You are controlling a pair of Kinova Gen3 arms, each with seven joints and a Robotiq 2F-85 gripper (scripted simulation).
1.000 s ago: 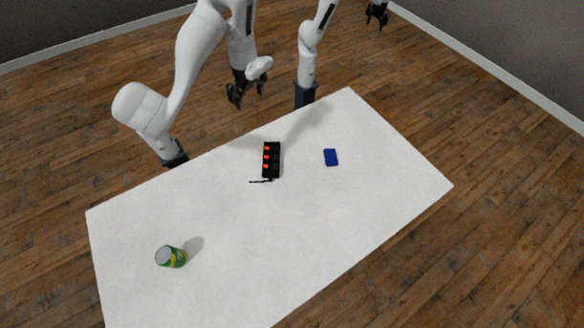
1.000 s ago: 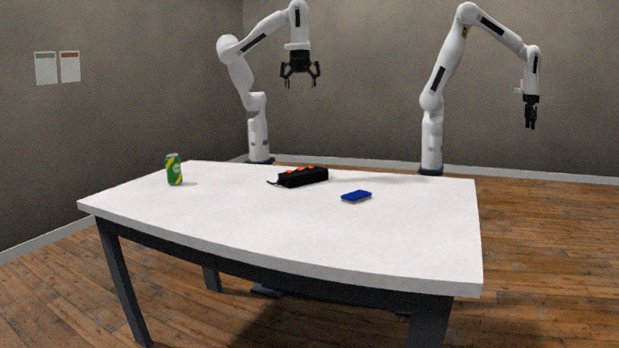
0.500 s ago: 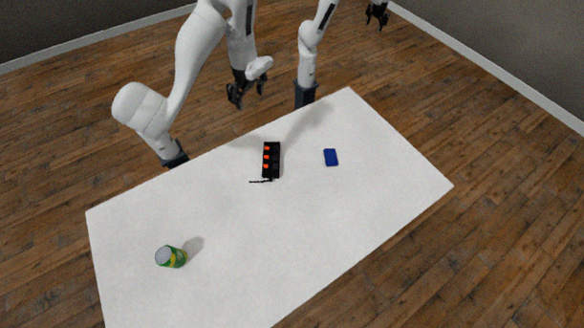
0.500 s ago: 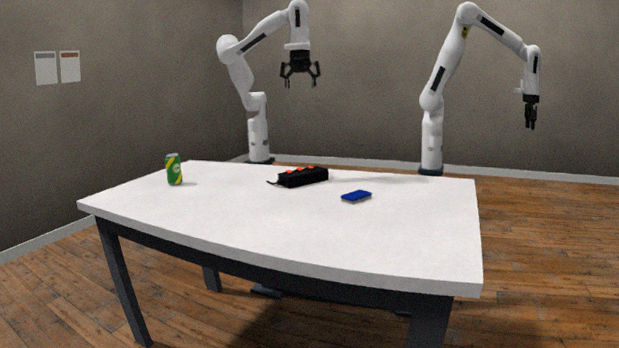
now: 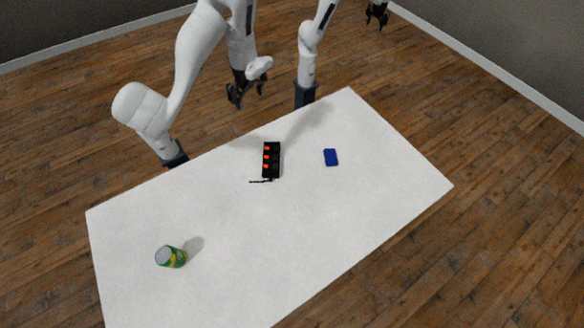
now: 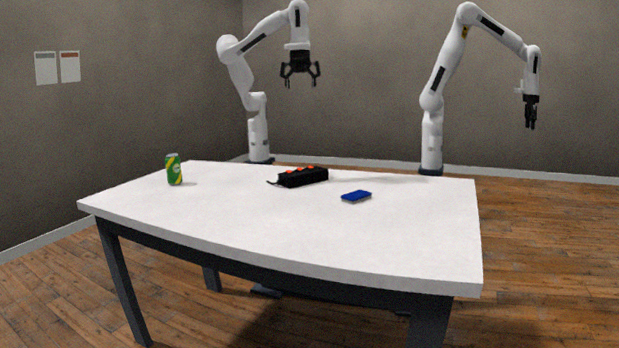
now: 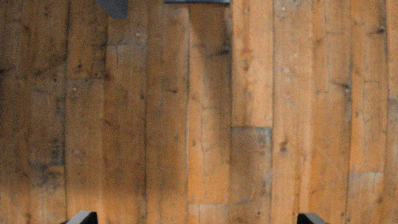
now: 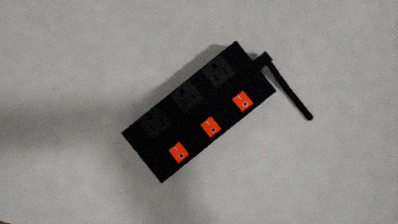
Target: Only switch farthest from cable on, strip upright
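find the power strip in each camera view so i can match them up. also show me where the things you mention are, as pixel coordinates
top: power strip [image 5: 271, 172] [image 6: 306, 178] [image 8: 195, 114] near centre
exterior: near centre, on the table's far half
left wrist: not in it
right wrist: near centre, slanted
landmark: three orange switches [image 5: 266, 156] [image 6: 300, 169] [image 8: 210, 127], all views but left wrist

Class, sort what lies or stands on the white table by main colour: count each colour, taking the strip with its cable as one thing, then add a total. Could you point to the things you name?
Black: 1, the power strip [image 5: 274, 173] [image 6: 306, 179] [image 8: 165, 167]
Blue: 1, the flat block [image 5: 331, 157] [image 6: 357, 196]
Green: 1, the can [image 5: 177, 259] [image 6: 173, 171]
Total: 3
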